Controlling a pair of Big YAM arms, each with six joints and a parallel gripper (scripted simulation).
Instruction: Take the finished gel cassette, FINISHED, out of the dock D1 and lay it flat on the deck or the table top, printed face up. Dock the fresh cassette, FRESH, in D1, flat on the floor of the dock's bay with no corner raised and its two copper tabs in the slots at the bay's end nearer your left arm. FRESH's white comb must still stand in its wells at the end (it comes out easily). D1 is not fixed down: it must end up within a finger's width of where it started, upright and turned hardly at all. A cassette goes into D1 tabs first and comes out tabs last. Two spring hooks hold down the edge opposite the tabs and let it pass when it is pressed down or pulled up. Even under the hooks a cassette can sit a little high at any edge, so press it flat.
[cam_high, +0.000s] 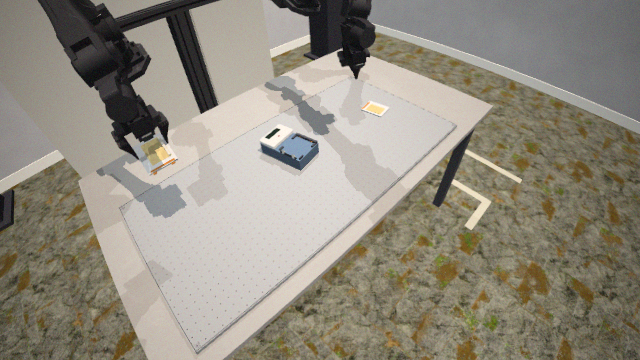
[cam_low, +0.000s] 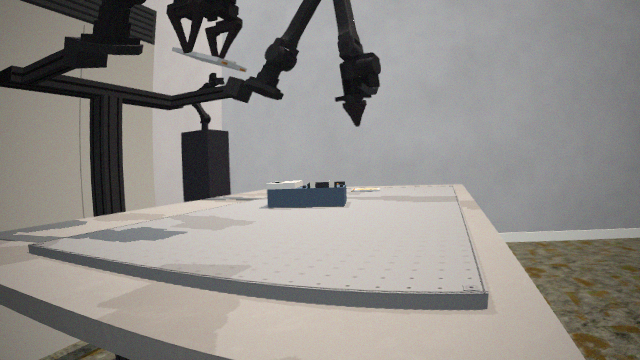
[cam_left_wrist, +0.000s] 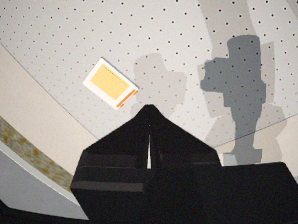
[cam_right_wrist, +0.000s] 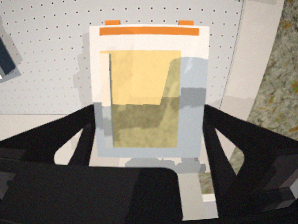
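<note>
Dock D1 (cam_high: 299, 145) (cam_low: 306, 197) (cam_right_wrist: 5, 57) sits empty; right claw (cam_high: 152, 150) (cam_low: 204, 54) (cam_right_wrist: 150, 106) pinches one cassette (cam_high: 157, 154) (cam_low: 210, 59) (cam_right_wrist: 145, 100), another cassette (cam_high: 375, 108) (cam_low: 365, 189) (cam_left_wrist: 110, 83) lies flat, left claw (cam_high: 356, 77) (cam_low: 357, 125) (cam_left_wrist: 149, 106) pressed together.

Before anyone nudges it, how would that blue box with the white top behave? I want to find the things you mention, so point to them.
The blue box (cam_high: 300, 159) (cam_low: 307, 197) looks rigid, with crisp edges. Its low, broad shape suggests sliding rather than tipping. Flat sides make rolling unlikely.
</note>
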